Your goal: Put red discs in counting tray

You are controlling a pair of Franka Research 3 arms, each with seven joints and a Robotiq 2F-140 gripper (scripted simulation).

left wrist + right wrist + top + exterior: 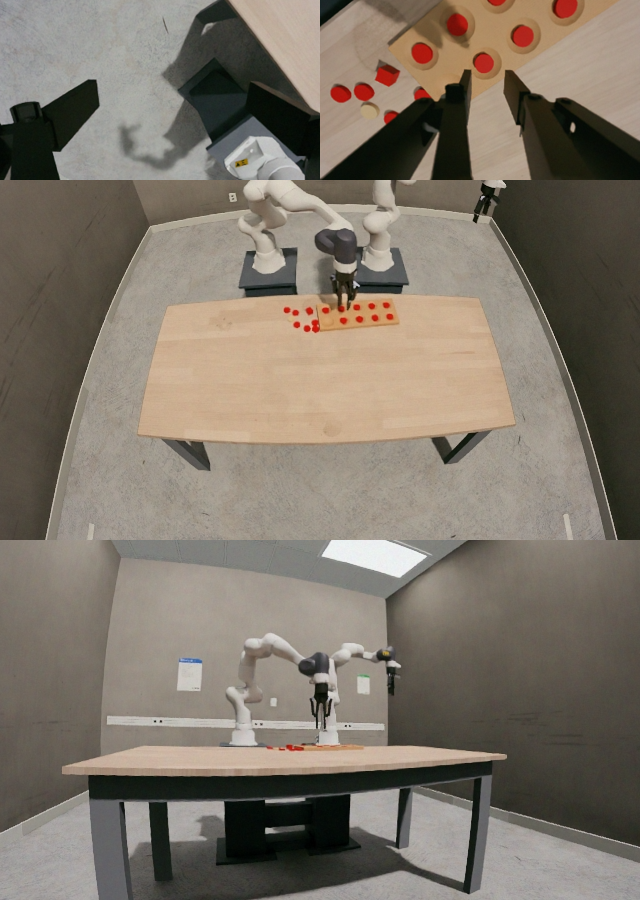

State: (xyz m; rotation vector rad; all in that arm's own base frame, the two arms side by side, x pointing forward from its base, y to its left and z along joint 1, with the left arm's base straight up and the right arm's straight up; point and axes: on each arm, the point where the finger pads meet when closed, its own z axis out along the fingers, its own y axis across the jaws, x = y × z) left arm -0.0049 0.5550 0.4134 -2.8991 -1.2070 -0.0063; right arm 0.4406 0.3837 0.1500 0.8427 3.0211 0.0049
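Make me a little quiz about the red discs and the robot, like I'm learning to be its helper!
1. How many round red discs sit inside the tan rectangular tray?
2. True or false: the black right gripper has nothing between its fingers.
3. Where is the pale round disc?
A) In a tray pocket
B) On the table beside the tray
C) On top of a red disc

Key: 1: nine; 2: true; 3: B
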